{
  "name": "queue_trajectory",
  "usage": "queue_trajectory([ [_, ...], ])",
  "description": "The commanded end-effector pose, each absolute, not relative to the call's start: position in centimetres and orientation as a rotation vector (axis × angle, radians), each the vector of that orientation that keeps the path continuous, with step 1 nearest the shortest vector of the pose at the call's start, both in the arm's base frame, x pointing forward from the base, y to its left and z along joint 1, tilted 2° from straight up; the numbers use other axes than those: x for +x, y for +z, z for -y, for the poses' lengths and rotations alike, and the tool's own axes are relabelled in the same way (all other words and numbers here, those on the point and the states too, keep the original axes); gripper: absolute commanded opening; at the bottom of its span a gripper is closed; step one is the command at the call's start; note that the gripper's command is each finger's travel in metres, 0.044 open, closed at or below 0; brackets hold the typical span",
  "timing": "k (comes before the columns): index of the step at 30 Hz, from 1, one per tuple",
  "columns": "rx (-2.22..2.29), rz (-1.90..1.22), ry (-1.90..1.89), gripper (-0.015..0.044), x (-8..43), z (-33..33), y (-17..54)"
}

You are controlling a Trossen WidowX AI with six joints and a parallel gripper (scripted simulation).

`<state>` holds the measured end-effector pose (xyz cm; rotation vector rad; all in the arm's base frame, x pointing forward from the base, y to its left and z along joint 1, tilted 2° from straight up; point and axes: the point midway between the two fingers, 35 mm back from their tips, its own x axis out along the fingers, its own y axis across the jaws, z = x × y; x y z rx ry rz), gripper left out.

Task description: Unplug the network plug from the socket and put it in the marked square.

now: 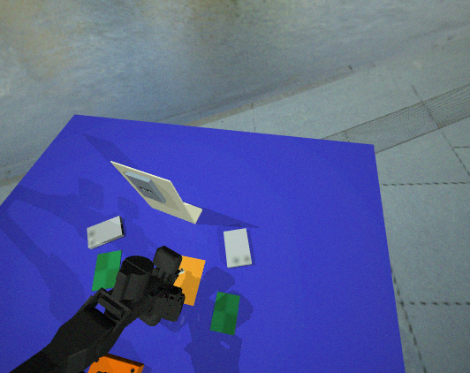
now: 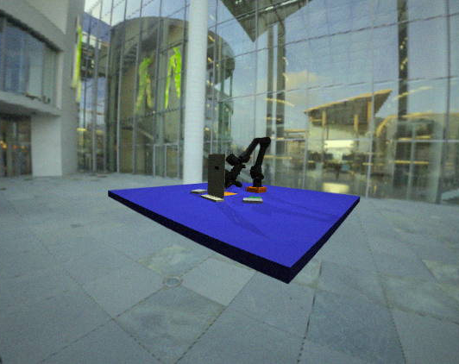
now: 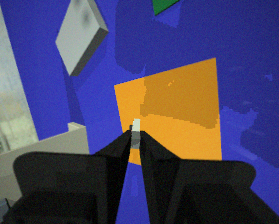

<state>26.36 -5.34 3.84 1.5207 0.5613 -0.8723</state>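
Note:
My gripper (image 1: 178, 274) (image 3: 135, 134) points downward and is shut on the plug (image 1: 181, 271) (image 3: 136, 123), a small pale piece whose end shows beyond the fingertips. The plug is out of the socket. In the wrist view it appears over the edge of the orange marked square (image 1: 195, 270) (image 2: 229, 194) (image 3: 190, 145) nearest the panel. Its height above the table is hard to tell. The cream panel (image 1: 175, 199) (image 2: 216, 178) (image 3: 45, 149) stands upright, with the grey socket block (image 1: 154, 191) on its face. The tab on the plug cannot be made out.
A white box (image 1: 105, 232) (image 2: 198, 191) lies left of the square, another (image 1: 238, 247) (image 2: 253, 200) (image 3: 80, 40) right of it. Two flat green patches (image 1: 105, 270) (image 1: 225, 313) lie on either side. The arm's orange base (image 1: 115, 366) (image 2: 256, 189) is at the near edge.

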Motion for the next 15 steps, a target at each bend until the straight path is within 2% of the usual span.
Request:
queue_trajectory([
  [1,1.518,-0.568,-0.88,0.0,26.03,5.32,2.84],
  [15,1.518,-0.568,-0.88,0.0,26.16,5.34,2.4],
])
